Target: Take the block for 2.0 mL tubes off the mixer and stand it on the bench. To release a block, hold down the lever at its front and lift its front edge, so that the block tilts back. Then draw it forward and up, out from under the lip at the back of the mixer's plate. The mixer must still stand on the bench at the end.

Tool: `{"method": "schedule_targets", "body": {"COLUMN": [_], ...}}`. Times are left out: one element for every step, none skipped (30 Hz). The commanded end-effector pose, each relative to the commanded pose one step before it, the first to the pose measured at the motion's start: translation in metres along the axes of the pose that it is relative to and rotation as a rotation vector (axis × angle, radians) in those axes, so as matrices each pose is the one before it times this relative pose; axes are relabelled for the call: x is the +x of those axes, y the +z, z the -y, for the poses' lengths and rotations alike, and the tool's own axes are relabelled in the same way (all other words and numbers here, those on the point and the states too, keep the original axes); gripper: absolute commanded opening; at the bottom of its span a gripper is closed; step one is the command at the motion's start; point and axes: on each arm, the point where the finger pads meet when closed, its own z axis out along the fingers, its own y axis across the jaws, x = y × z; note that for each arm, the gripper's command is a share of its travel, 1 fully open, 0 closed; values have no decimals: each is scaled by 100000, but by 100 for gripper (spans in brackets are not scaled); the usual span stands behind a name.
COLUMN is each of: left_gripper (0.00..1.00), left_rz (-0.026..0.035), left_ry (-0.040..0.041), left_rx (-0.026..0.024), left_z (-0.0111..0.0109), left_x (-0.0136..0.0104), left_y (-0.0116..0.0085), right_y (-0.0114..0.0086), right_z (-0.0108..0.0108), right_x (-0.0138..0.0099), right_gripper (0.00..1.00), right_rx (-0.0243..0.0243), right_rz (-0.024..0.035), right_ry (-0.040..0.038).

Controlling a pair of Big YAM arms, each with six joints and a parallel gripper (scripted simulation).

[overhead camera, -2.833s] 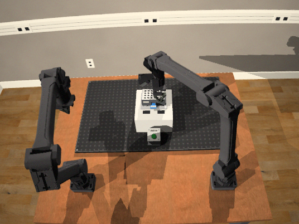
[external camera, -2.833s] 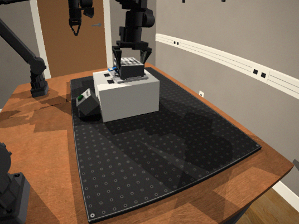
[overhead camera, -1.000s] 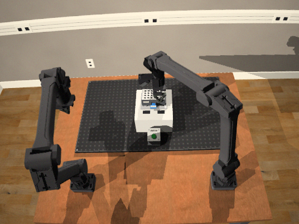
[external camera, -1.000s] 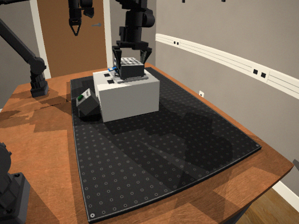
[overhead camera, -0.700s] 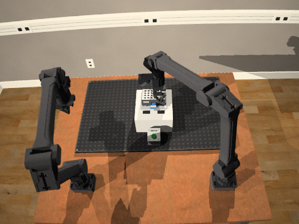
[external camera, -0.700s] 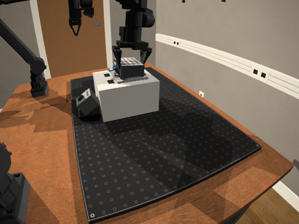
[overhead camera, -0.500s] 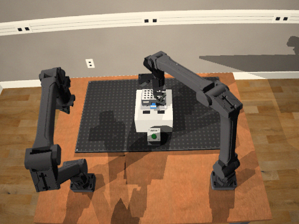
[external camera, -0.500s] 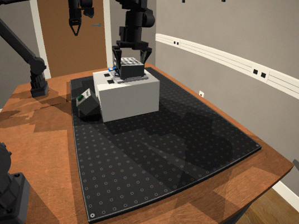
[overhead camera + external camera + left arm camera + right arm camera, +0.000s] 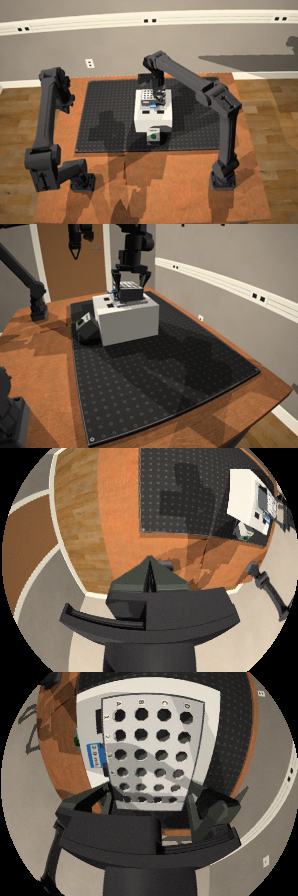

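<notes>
You have the release still ahead of you: the block (image 9: pixel 147 95) (image 9: pixel 131 295) (image 9: pixel 263 498) (image 9: pixel 152 764) is on top of the mixer (image 9: pixel 153 125) (image 9: pixel 130 324) (image 9: pixel 242 493) (image 9: pixel 212 712), looking level or close to it. What is done is the grasp. Your right gripper (image 9: pixel 159 98) (image 9: pixel 129 291) (image 9: pixel 150 783) is clamped on the block, one finger at the mixer's front side and the other at its back side, nearer one end of the block than the middle. Your left gripper (image 9: pixel 66 111) (image 9: pixel 75 258) (image 9: pixel 150 559) is closed on nothing, well apart from the mixer. The mixer itself stands upright on the mat (image 9: pixel 105 95) (image 9: pixel 167 380) (image 9: pixel 160 498) (image 9: pixel 235 737), as it must at the end.

Left for you: hold down what I take to be the lever, the blue tab (image 9: pixel 153 106) (image 9: pixel 111 292) (image 9: pixel 266 519) (image 9: pixel 94 755) marked 2.0 mL at the mixer's front side, tilt the block back, draw it forward and up, then stand it beside the mixer.

You can't see the lip at the back of the mixer's plate. From above, the right gripper covers one end of the block. Whether a finger bears on the tab is hard to tell, and a very slight tilt could escape you.
</notes>
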Motion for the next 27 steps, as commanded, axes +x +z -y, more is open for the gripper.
{"method": "schedule_targets", "body": {"left_gripper": [0, 0, 0, 0, 0, 0, 0, 0, 0, 0, 0, 0, 0, 0, 0, 0, 0, 0, 0, 0, 0, 0, 0, 0, 0, 0, 0], "left_rz": [4841, -37, -73, -436, -417, 0, 0, -398, -398, -398, -398, -398, -398, -398, -398, -398, -398, -398, -398, -102, -102, -102, 0, 0, -102, -102, -102], "left_ry": [133, 2, 3, 7, 6, 0, 0, 6, 6, 6, 6, 6, 6, 6, 6, 6, 6, 6, 6, 3, 3, 3, 0, 0, 3, 3, 3], "left_rx": [-641, 2, 7, 62, 59, 0, 0, 56, 56, 56, 56, 56, 56, 56, 56, 56, 56, 56, 56, 11, 11, 11, 0, 0, 11, 11, 11], "left_z": [-369, 2, 3, 17, 16, 0, 0, 15, 15, 15, 15, 15, 15, 15, 15, 15, 15, 15, 15, 4, 4, 4, 0, 0, 4, 4, 4], "left_x": [-1273, 8, 16, 96, 92, 0, 0, 88, 88, 88, 88, 88, 88, 88, 88, 88, 88, 88, 88, 22, 22, 22, 0, 0, 22, 22, 22], "left_y": [-2212, 13, 27, 167, 159, 0, 0, 152, 152, 152, 152, 152, 152, 152, 152, 152, 152, 152, 152, 38, 38, 38, 0, 0, 38, 38, 38], "right_y": [-6778, -45, -45, -45, -45, 0, 0, -46, -46, -46, -45, -41, -41, -41, -41, -41, -41, -27, -37, -37, -37, -38, 0, 0, -83, -35, -35], "right_z": [987, 41, 41, 41, 40, 0, 0, 40, 36, 40, 62, 41, 41, 41, 37, 41, 41, 38, 42, 45, 39, 82, 0, 0, 109, 54, 54], "right_x": [-1734, -33, -33, -33, -34, 0, 0, -34, -31, -34, -50, -34, -34, -34, -32, -35, -35, -32, -25, -30, -30, 31, 0, 0, 29, -18, -18], "right_gripper": [0, 0, 0, 0, 0, 0, 0, 0, 0, 0, 0, 0, 0, 0, 0, 0, 0, 0, 0, 0, 0, 0, 0, 0, 0, 0, 0], "right_rx": [11822, 172, 171, 171, 170, 0, 0, 170, 154, 169, 145, 162, 162, 162, 146, 161, 161, 125, 169, 177, 151, 400, 0, 0, 376, 216, 216], "right_rz": [9190, 128, 128, 129, 130, 0, 0, 130, 120, 131, 105, 126, 126, 126, 115, 126, 126, 101, 72, 94, 99, -253, 0, 0, -238, 31, 31], "right_ry": [-3346, 387, 387, 387, 387, 0, 0, 387, 88, 87, 89, 87, 87, 87, 88, 87, 87, 89, 88, 87, 88, 89, 0, 0, -16, 2, 2]}}
